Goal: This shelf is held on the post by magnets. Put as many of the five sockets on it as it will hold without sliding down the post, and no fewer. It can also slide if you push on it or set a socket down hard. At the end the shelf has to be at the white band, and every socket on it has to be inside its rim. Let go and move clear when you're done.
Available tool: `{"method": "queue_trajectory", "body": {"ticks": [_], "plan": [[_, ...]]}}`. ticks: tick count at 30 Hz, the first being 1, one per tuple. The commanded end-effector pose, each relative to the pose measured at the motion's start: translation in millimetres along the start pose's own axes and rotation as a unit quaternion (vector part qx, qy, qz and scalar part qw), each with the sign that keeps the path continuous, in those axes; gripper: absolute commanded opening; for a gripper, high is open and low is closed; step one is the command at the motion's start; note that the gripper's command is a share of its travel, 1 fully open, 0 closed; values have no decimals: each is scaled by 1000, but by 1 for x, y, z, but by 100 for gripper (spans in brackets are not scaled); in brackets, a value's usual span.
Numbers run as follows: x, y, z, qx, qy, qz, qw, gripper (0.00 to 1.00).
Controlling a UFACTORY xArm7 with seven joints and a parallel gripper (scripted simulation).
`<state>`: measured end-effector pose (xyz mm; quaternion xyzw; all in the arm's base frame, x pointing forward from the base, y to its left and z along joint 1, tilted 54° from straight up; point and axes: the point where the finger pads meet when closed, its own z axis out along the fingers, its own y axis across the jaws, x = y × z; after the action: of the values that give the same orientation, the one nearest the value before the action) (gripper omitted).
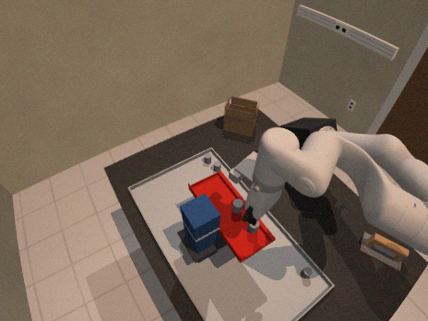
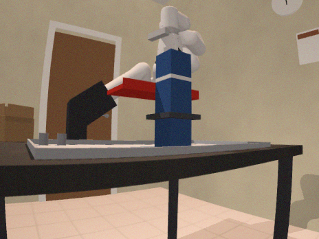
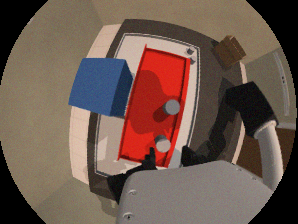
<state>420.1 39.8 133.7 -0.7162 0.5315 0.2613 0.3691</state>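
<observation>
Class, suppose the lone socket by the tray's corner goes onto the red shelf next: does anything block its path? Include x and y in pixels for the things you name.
Nothing visible stands between the lone socket (image 1: 306, 273) and the red shelf (image 1: 209, 188) (image 2: 137, 90) (image 3: 150, 75) except the shelf's raised rim. The post (image 1: 200, 214) (image 2: 173, 97) (image 3: 97, 85) is on the shelf's far side.

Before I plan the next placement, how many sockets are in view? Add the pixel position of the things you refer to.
5: two on the red shelf (image 1: 208, 186) (image 2: 139, 90) (image 3: 155, 70), two at the tray's (image 1: 161, 198) (image 2: 103, 151) (image 3: 107, 132) far corner, one near its opposite end.
</observation>
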Motion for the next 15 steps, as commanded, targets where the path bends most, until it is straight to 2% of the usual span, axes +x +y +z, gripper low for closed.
{"method": "queue_trajectory", "body": {"ticks": [1, 15], "plan": [[0, -1, -8, 2, 1, 0, 1000, 52], [0, -1, -11, 2, 1, 0, 1000, 52]]}}
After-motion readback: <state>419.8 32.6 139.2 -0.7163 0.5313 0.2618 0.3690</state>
